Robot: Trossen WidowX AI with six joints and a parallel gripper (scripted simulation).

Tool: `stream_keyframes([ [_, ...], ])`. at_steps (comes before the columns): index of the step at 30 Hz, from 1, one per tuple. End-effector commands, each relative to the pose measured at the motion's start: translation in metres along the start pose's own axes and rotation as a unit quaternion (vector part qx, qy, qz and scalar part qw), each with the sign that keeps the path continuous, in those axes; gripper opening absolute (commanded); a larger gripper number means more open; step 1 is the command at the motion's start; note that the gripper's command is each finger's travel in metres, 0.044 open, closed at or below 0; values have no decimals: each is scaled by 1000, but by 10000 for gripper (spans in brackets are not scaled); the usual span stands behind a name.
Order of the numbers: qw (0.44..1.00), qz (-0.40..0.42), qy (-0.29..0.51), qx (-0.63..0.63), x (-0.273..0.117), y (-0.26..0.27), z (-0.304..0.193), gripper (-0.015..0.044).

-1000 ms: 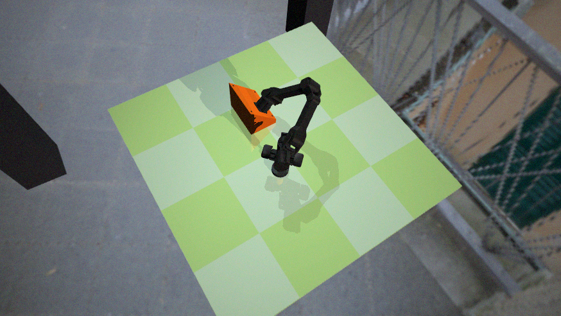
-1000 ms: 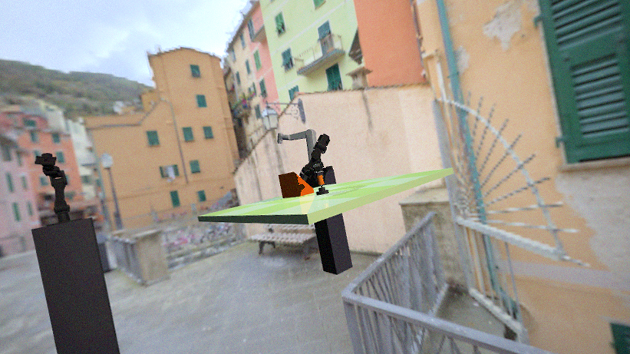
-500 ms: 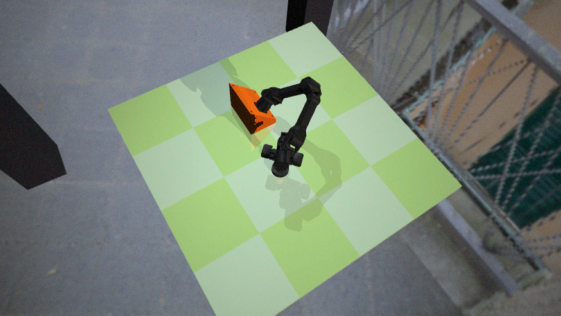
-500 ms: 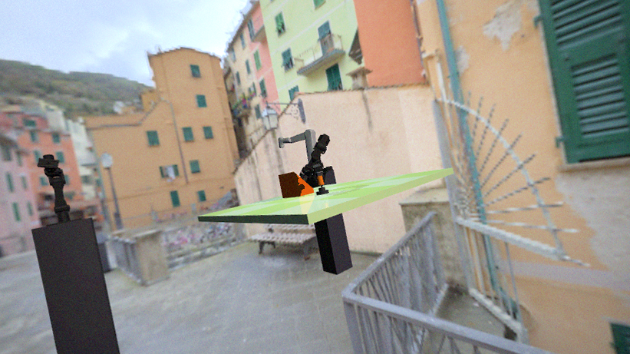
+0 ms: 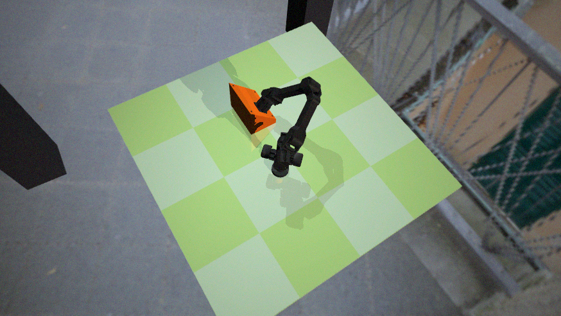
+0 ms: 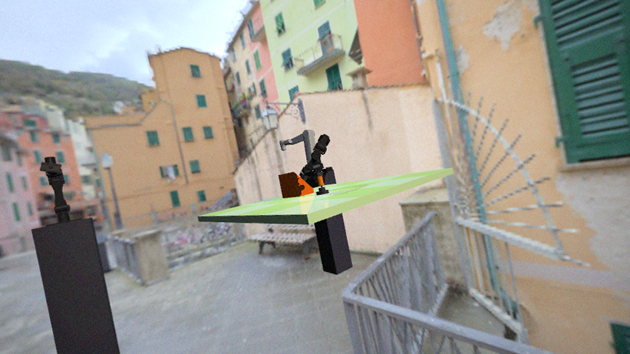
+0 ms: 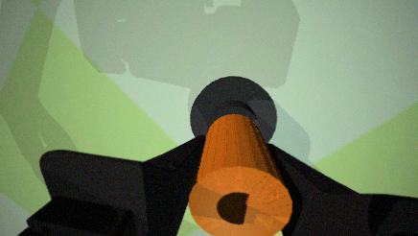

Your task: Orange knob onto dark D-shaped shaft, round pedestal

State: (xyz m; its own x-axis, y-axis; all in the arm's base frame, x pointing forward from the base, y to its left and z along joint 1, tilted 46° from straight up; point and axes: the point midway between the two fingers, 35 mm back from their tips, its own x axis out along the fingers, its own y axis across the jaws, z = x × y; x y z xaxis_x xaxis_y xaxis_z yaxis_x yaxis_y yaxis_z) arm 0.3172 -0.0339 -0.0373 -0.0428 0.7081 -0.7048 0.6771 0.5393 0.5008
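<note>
End effector [image 5: 280, 161] [image 6: 320, 177] [image 7: 234, 145] fingers are standing partly open, gripping opposite sides of an upright orange knob. Beneath them, the round pedestal [image 5: 280, 172] [image 6: 323, 192] [image 7: 233, 86] is sitting below the knob's lower end, its dark shaft showing between in the exterior view. Held between the fingers, the knob [image 6: 321, 181] [image 7: 233, 149] is probably behaving as light and stiff, its ribbed sides likely offering grip, with mid-barrel looking the best hold. Smallest, its D-shaped hole [image 7: 232, 208] is facing upward.
</note>
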Motion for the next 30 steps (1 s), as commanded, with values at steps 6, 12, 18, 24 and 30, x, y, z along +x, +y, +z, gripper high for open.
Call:
stream_keyframes([
  [6,1000,2,-1,0,6,-2,-1,0],
  [12,1000,2,-1,0,12,-1,-1,0],
  [18,1000,0,-1,-5,14,0,-1,0],
  [24,1000,0,-1,-5,14,0,-1,0],
  [30,1000,0,-1,-5,14,0,-1,157],
])
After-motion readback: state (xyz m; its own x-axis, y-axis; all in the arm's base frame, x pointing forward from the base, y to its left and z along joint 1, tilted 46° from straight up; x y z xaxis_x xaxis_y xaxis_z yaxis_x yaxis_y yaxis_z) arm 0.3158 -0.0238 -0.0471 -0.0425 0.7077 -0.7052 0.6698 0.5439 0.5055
